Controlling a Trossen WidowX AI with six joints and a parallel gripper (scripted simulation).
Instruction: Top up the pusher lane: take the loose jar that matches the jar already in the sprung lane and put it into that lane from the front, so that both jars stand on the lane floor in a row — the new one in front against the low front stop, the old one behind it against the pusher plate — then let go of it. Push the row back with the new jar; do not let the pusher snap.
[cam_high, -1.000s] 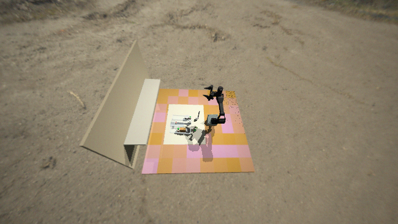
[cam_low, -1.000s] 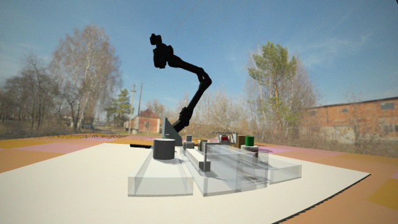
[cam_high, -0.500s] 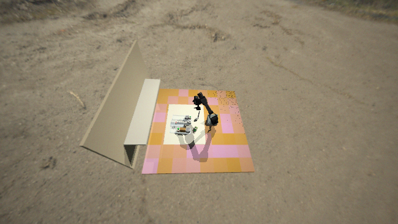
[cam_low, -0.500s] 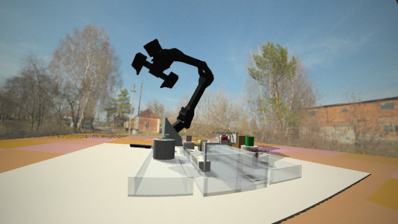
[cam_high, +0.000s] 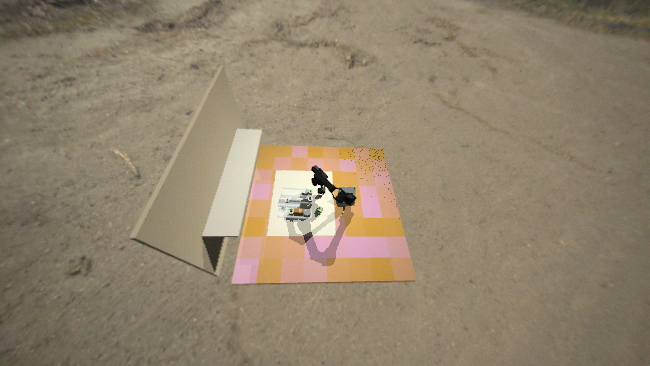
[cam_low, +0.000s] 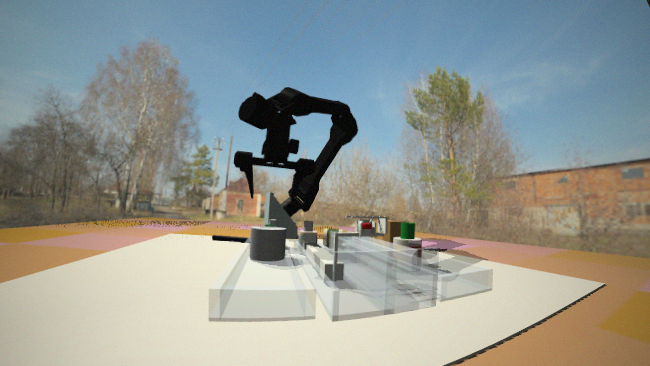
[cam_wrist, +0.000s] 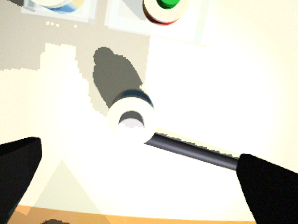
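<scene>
My pincer (cam_high: 321, 191) (cam_low: 271, 197) (cam_wrist: 141, 156) is spread wide, grasping nothing. In my wrist view, a white-topped jar (cam_wrist: 131, 120) stands upright below, between the lines of my fingers and touching neither; I cannot tell whether it matches the lane's jar. A dark rod (cam_low: 230, 238) (cam_wrist: 195, 151) lies just right of it there.

At that view's far right, a clear tray (cam_wrist: 200, 37) holds a green-knobbed jar (cam_wrist: 167, 9). From outside, the left clear lane (cam_low: 260, 304) holds a dark grey cylinder (cam_low: 267, 244); the middle lane's jars overlap too much to sort.

That outside view shows a red-topped item (cam_low: 366, 226), which my wrist view lacks.
</scene>
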